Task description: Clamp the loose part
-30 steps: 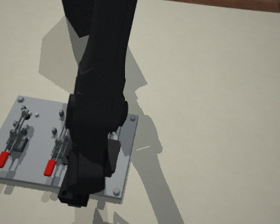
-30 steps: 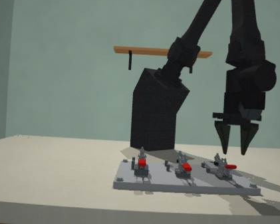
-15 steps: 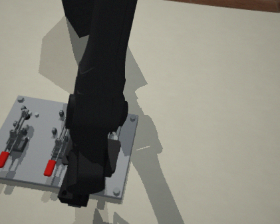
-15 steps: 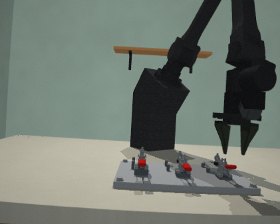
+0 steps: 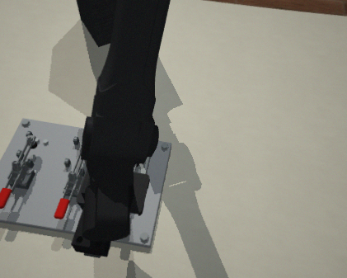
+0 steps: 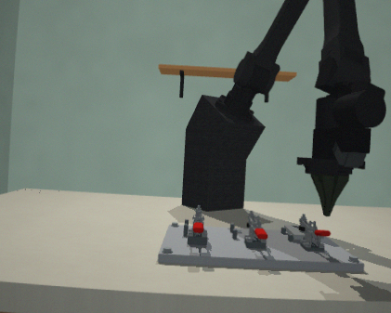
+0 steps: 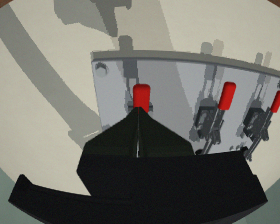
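Note:
A grey fixture plate [image 5: 49,175] [image 6: 218,257] [image 7: 169,85] lies on the table and carries three toggle clamps with red handles. The left handle [image 5: 3,197] [image 6: 198,228] [image 7: 275,102] and the middle handle [image 5: 62,208] [image 6: 261,232] [image 7: 226,96] show plainly. The third handle [image 6: 321,232] [image 7: 141,97] lies low and points outward; my arm hides it in the top view. My gripper [image 6: 327,208] [image 7: 138,112] is shut to a point with nothing in it. It hangs a little above that third clamp. I cannot make out the loose part; the third nest is mostly hidden.
The arm's dark base block [image 6: 218,164] stands behind the plate, with a wooden shelf [image 6: 209,71] on the wall above. A thin pale mark [image 5: 177,183] lies on the table just right of the plate. The table's front edge runs close below the plate in the exterior view.

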`<state>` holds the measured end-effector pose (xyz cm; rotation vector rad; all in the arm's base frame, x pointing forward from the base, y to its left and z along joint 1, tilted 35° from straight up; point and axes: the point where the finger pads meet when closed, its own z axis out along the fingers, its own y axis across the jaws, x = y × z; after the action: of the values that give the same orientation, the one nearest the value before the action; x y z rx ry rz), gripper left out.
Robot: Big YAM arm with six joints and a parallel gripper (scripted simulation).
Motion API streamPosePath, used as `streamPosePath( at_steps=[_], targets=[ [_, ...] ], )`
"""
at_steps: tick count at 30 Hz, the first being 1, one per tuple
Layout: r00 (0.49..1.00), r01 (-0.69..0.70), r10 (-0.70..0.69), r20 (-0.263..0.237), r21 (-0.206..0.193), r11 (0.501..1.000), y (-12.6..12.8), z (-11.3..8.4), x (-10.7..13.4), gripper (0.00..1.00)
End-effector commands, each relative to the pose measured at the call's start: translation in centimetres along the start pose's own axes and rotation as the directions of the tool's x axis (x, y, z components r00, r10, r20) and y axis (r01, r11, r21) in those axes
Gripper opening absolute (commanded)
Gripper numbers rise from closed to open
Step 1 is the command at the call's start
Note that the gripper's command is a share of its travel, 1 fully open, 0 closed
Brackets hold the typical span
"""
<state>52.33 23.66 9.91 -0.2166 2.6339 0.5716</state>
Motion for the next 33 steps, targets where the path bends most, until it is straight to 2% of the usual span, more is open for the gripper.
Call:
streamPosePath(
  at_steps=[1,33],
  targets=[
    [1.0,-0.006,0.006,0.023,0.0,1.0,-0.46,-1.72,-0.93,0.0],
    [1.0,-0.003,0.003,0.028,-0.001,1.0,-0.43,-1.81,-1.21,0.0]
  ],
)
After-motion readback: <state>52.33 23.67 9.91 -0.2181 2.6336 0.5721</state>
